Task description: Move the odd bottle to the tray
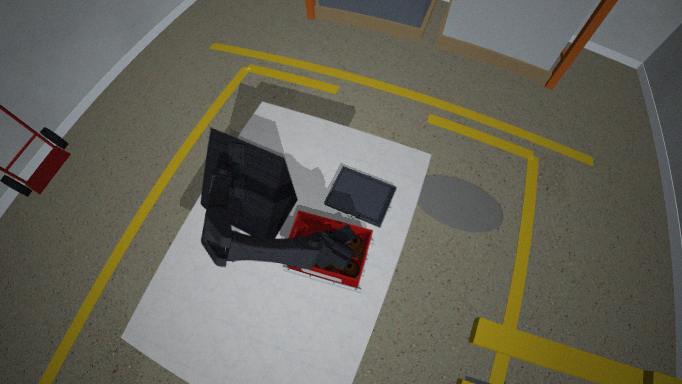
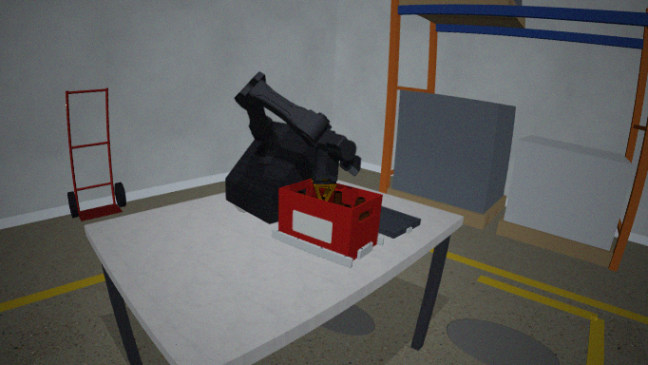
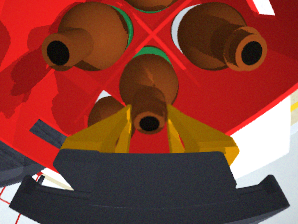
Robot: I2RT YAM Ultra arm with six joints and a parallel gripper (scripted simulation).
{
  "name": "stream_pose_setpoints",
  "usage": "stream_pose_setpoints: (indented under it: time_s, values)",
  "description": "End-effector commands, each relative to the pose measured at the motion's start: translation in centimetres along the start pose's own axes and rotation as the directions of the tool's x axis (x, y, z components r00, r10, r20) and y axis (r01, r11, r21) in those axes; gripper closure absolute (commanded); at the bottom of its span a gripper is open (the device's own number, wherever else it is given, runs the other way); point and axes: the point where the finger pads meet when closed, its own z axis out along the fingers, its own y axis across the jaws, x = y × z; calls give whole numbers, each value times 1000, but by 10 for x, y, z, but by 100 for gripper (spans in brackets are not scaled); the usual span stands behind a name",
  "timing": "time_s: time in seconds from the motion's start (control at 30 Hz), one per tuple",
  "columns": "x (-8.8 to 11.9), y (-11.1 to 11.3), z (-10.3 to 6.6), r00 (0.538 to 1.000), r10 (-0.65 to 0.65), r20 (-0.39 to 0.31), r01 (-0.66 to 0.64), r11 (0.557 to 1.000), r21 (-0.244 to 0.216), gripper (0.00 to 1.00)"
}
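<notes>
The red crate (image 1: 364, 257) (image 2: 339, 228) (image 3: 215, 110) stands on the table. My gripper (image 2: 325, 197) (image 3: 149, 110) reaches down into it, its yellow fingers shut on the neck of the middle bottle (image 3: 149, 82), which has a green band. Around it in the wrist view are a left bottle (image 3: 95, 35), a right bottle (image 3: 212, 37), a top bottle (image 3: 150, 4) cut by the frame edge, and a bottle (image 3: 105, 111) mostly hidden behind the left finger. I cannot tell whether the held bottle touches the crate floor. The dark tray (image 1: 367, 192) (image 2: 396, 220) lies beside the crate and holds nothing.
Low pale strips (image 2: 311, 249) run along the crate's foot on the table (image 1: 240, 310) (image 2: 214, 266). The dark arm base (image 1: 250, 185) (image 2: 266, 190) stands behind the crate. The crate's walls rise around the fingers, and neighbouring bottles stand close to the held one.
</notes>
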Motion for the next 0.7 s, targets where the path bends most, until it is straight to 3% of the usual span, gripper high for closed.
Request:
stream_pose_setpoints:
  time_s: [0.0,0.13,0.17,0.67]
  values:
    - [-8,5,-2,1000,-19,13,19,1000,0,100]
    - [-8,5,-2,1000,-19,13,19,1000,0,100]
    - [-8,5,-2,1000,-19,13,19,1000,0,39]
    - [-8,5,-2,1000,-19,13,19,1000,0,39]
